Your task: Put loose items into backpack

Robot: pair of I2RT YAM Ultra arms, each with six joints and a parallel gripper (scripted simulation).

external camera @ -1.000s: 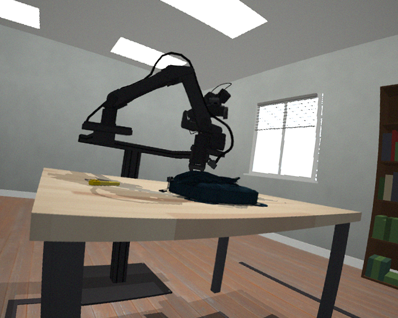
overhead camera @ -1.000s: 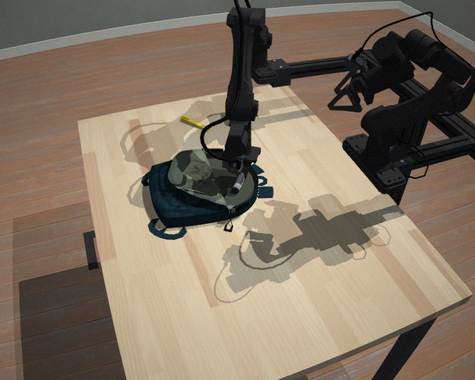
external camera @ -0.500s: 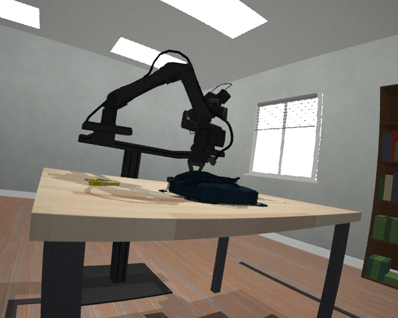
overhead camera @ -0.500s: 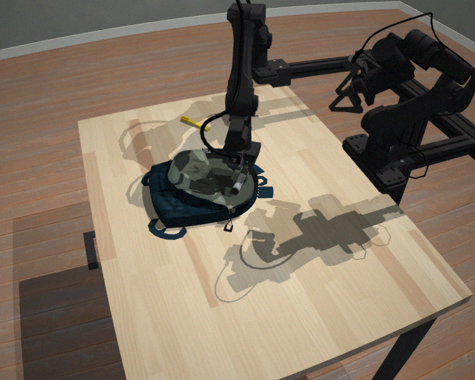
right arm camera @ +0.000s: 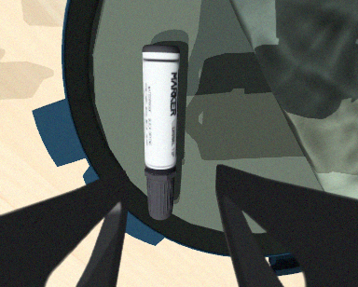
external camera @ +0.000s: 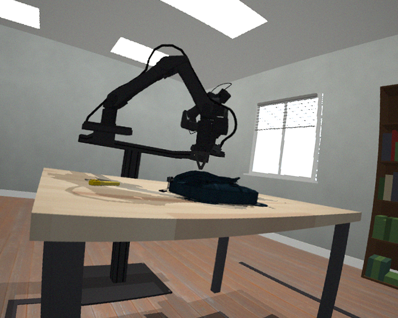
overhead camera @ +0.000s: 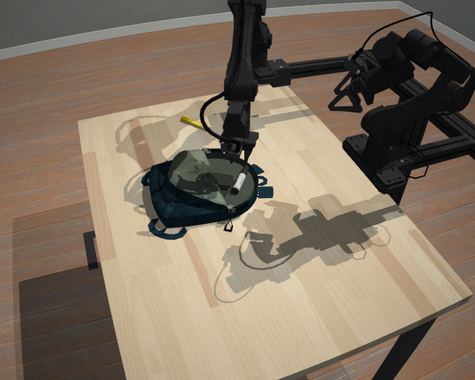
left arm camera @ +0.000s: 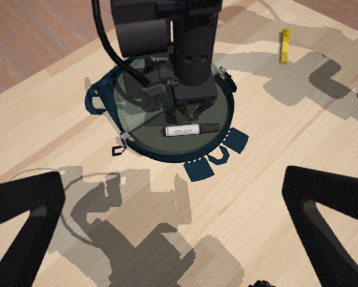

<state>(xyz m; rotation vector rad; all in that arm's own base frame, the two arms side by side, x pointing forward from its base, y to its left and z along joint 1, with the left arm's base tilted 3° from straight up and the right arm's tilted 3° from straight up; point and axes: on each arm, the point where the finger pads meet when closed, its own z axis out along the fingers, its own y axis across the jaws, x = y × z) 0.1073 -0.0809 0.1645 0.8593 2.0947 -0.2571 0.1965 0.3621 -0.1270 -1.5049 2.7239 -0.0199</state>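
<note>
The dark blue backpack (overhead camera: 174, 210) (external camera: 214, 193) (right arm camera: 79, 70) lies open on the table, its grey-green flap (overhead camera: 182, 163) (right arm camera: 328, 140) folded back. A white marker (overhead camera: 239, 182) (left arm camera: 183, 129) (right arm camera: 160, 112) with a dark cap lies inside, near the rounded rim. A slim yellow item (overhead camera: 192, 123) (external camera: 104, 183) (left arm camera: 284, 46) lies on the table outside the backpack. My right gripper (overhead camera: 239, 161) (external camera: 200, 167) (right arm camera: 172, 180) is partly open and empty above the marker's cap end. My left gripper (overhead camera: 333, 100) (left arm camera: 174, 182) is wide open and empty, away from the backpack.
The wooden table (overhead camera: 158, 309) (external camera: 144, 214) carries everything. Zip pulls and straps stick out around the backpack; one zip pull (overhead camera: 227, 229) (left arm camera: 118, 150) hangs at its side. The right arm (overhead camera: 239, 90) reaches over the backpack's opening and hides part of it.
</note>
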